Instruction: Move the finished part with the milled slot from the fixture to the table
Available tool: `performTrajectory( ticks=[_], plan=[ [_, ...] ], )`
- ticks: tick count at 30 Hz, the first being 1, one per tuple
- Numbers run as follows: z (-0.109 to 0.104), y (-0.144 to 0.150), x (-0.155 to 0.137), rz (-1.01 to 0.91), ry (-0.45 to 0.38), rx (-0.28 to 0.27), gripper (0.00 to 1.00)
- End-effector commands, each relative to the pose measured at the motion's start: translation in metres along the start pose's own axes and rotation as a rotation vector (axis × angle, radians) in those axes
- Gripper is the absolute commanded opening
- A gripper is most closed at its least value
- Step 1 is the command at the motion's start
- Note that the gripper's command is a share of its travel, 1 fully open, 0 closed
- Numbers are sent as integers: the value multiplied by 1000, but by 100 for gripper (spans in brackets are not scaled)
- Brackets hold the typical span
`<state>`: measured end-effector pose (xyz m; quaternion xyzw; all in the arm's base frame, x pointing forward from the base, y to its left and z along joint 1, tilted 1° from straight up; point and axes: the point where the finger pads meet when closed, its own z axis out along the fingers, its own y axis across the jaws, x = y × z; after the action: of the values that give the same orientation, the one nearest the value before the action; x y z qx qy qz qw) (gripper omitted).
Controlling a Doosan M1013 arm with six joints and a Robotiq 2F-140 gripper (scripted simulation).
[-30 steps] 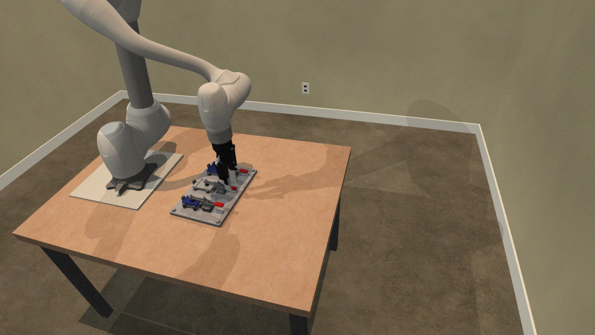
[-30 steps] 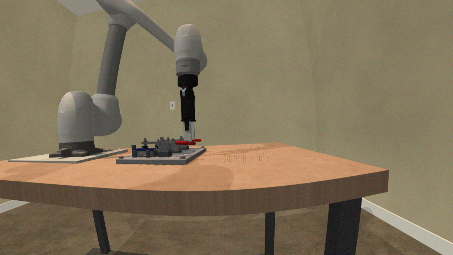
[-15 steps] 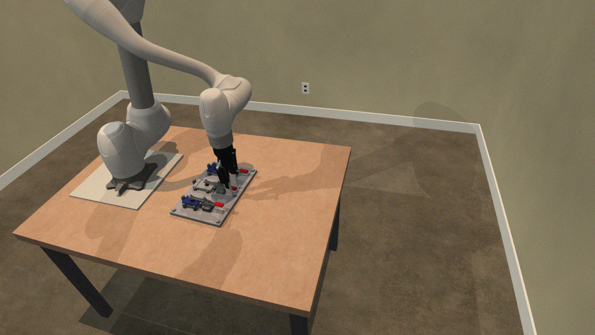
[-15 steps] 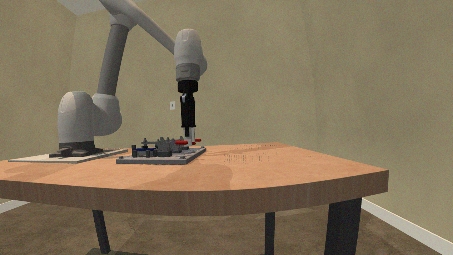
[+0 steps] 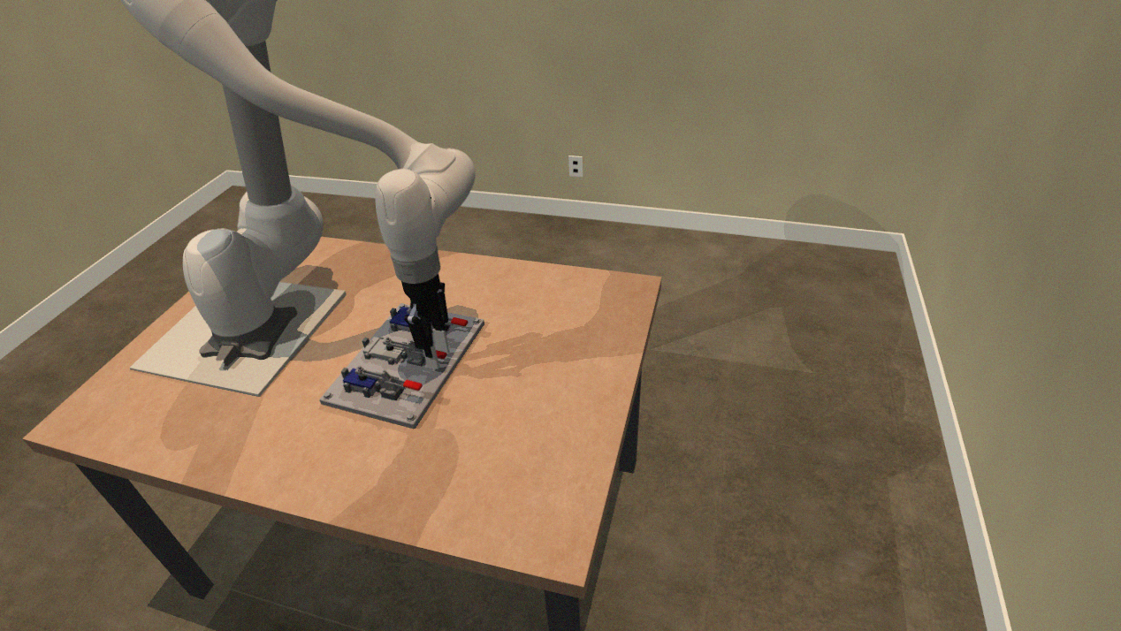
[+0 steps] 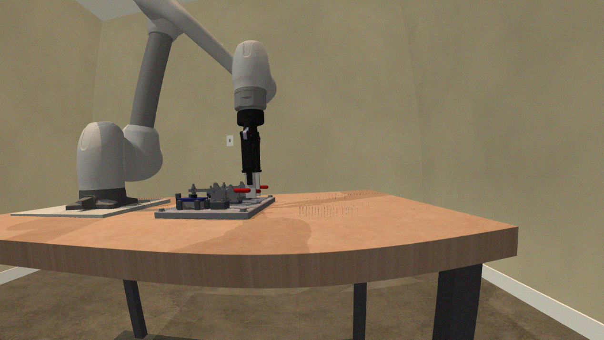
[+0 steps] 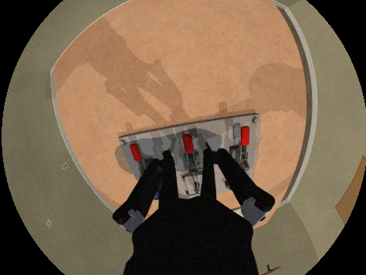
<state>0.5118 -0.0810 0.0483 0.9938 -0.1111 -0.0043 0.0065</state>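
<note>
From here, the black two-fingered gripper (image 5: 436,361) (image 6: 252,195) (image 7: 188,140) stands partly open around the middle red clamp handle (image 5: 440,354) (image 6: 258,191) (image 7: 188,144); I can't tell whether it grips. The pale-grey metal finished part (image 5: 376,350) (image 7: 187,185) sits in its nest, beyond that handle.

Gripper (image 5: 438,353) (image 6: 252,195) (image 7: 188,140) lower than before; middle red handle (image 5: 440,354) (image 6: 258,191) (image 7: 188,143), earlier below fingertips, now at fingertip height, between them.
</note>
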Motion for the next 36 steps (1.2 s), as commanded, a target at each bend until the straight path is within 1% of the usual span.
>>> performTrajectory(
  ticks=[1, 27, 28, 36],
  plan=[
    [0, 0, 0, 0, 0, 0, 28],
    [0, 0, 0, 0, 0, 0, 28],
    [0, 0, 0, 0, 0, 0, 11],
    [0, 0, 0, 0, 0, 0, 11]
  ],
)
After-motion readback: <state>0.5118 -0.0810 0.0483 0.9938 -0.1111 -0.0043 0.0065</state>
